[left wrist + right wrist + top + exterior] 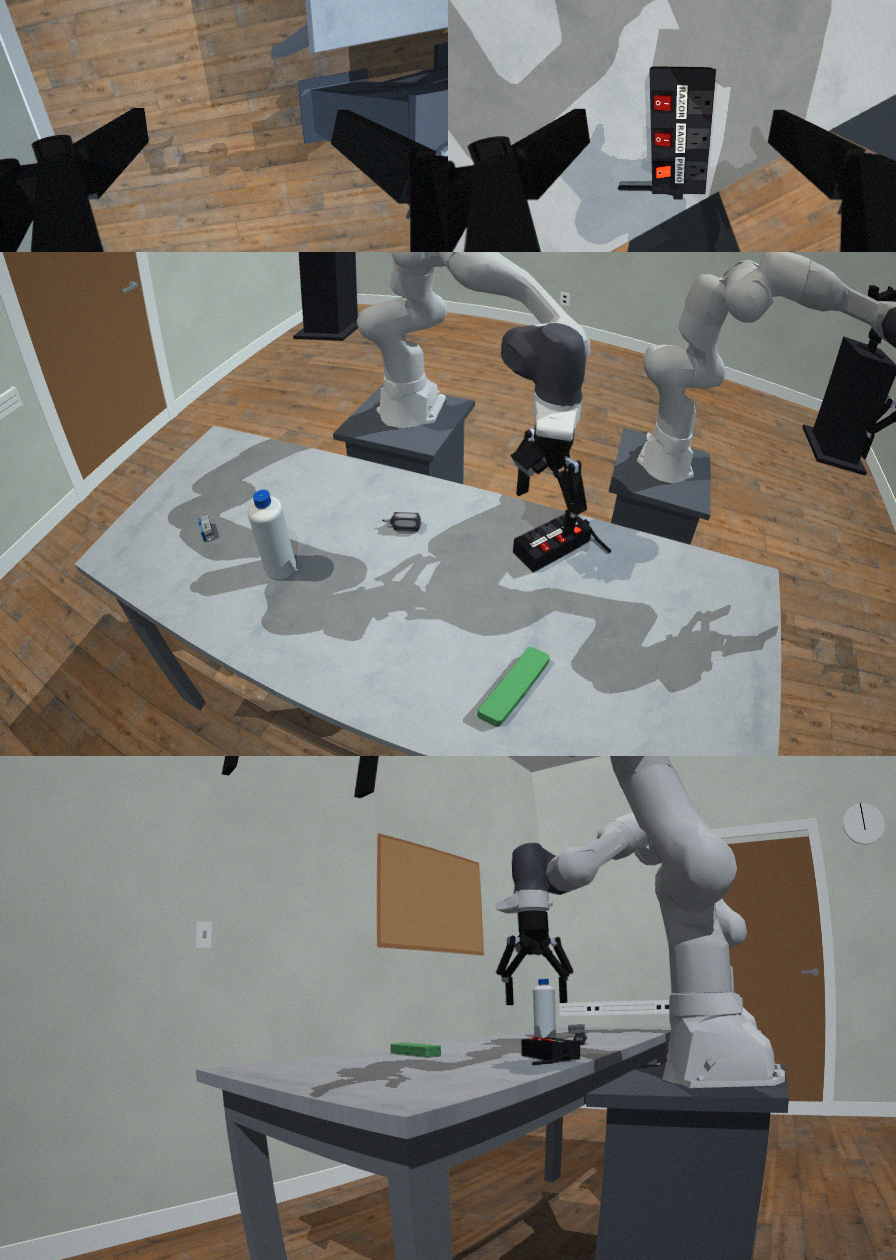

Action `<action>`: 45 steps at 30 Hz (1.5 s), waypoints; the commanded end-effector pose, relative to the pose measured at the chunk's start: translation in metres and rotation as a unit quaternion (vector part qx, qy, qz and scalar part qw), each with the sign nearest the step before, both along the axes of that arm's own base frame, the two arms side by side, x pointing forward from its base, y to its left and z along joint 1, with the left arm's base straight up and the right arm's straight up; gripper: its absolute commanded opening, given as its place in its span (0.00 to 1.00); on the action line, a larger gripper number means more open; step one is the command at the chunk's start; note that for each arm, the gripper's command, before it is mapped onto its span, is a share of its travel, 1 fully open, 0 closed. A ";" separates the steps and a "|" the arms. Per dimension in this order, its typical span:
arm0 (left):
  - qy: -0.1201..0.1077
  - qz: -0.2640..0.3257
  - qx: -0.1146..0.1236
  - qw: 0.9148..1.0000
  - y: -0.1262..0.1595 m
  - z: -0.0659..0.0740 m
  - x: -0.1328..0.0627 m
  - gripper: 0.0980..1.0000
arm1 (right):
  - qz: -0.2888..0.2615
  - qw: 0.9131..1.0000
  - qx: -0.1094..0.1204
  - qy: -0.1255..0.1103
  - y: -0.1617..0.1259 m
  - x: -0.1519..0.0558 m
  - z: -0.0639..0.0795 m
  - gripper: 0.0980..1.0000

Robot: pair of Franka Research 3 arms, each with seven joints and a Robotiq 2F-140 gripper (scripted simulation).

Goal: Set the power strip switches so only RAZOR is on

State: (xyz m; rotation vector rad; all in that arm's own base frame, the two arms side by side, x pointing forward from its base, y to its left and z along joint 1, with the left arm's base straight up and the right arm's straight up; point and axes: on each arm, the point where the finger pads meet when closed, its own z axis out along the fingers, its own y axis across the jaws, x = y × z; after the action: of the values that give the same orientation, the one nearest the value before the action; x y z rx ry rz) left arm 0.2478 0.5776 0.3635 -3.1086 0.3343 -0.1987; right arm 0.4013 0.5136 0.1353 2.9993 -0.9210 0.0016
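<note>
While the right gripper (543,510) (535,1002) (679,126) hung spread above the power strip (551,545) (550,1048) (683,130) in the top view, the exterior showed the strip upright, before the bottle (271,537) (543,1011). Left wrist: left gripper (300,781) (240,125) spread, off the strip. Right wrist: PIANO (663,172) glowed; switching remained, probably needing closed fingertips.

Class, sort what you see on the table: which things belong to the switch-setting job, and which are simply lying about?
For the job:
- power strip
- its RAZOR switch
- its RADIO switch
- its PIANO switch

Just lying about:
- white bottle with blue cap
- green block
- small dark object
- small blue-and-white item
</note>
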 end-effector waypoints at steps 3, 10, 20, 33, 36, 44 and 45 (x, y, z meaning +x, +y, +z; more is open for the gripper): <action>0.008 0.061 -0.007 0.998 0.000 0.003 -0.019 1.00 | -0.003 1.000 0.002 0.000 0.001 -0.001 0.000 1.00; 0.013 0.100 -0.009 0.995 0.001 0.008 -0.040 1.00 | -0.003 1.000 0.002 0.000 0.001 -0.001 0.000 1.00; 0.022 0.159 -0.013 0.987 0.002 0.014 -0.071 1.00 | -0.003 1.000 0.002 0.000 0.001 -0.001 0.000 1.00; 0.031 0.231 -0.017 0.972 0.001 0.022 -0.109 1.00 | -0.003 1.000 0.002 0.000 0.001 -0.001 0.000 1.00; 0.033 0.248 -0.018 0.968 0.000 0.024 -0.118 1.00 | -0.003 1.000 0.002 0.000 0.001 -0.001 0.000 1.00; 0.038 0.290 -0.020 0.956 -0.003 0.029 -0.141 1.00 | -0.003 1.000 0.002 0.000 0.001 -0.001 0.000 1.00; 0.039 0.295 -0.020 0.954 -0.003 0.030 -0.144 1.00 | -0.003 1.000 0.002 0.000 0.001 -0.001 0.000 1.00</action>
State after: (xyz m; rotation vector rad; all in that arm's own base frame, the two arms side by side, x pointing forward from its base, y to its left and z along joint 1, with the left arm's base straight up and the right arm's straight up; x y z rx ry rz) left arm 0.1141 0.5779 0.3920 -3.1061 -0.4671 -0.0849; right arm 0.4013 0.5136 0.1353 2.9993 -0.9210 0.0016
